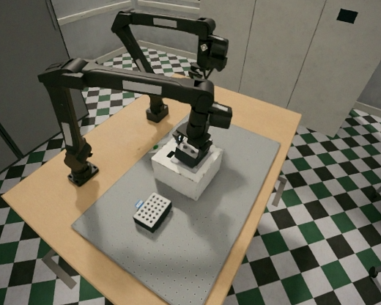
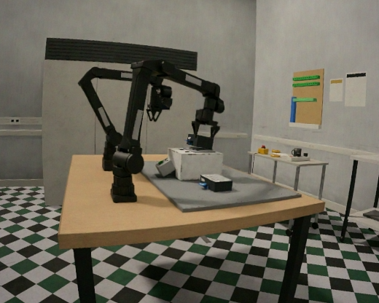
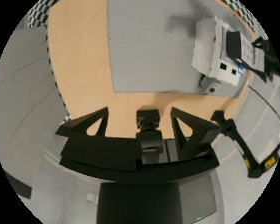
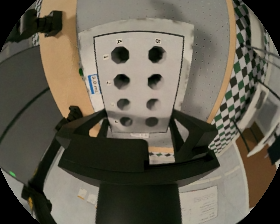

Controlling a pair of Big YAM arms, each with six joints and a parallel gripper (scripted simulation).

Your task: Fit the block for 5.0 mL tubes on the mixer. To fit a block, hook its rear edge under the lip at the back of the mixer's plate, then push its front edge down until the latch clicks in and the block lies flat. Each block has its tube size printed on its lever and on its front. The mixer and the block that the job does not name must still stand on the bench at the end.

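The block with large holes (image 1: 188,158) (image 2: 202,142) (image 3: 234,45) (image 4: 138,67) has a blue lever (image 4: 93,84), its print blurred but seemingly 5.0 mL. My right gripper (image 1: 192,146) (image 2: 204,135) (image 4: 139,110) is shut on this block across its sides. The block is over the plate of the white mixer (image 1: 182,182) (image 2: 199,166) (image 3: 204,45), very low and seemingly slightly tilted. Whether it touches the plate or the rear lip is hidden. My left gripper (image 1: 201,74) (image 2: 154,118) (image 3: 139,110) is open and empty, high up beyond the mixer in the top view.
The other block (image 1: 153,210) (image 2: 216,183), with many small holes and a blue lever (image 1: 139,204) (image 2: 203,184), stands flat on the grey mat (image 1: 193,256) (image 2: 192,204). The mixer's sloped panel with a green button (image 2: 161,163) (image 3: 212,90) faces the arm bases.
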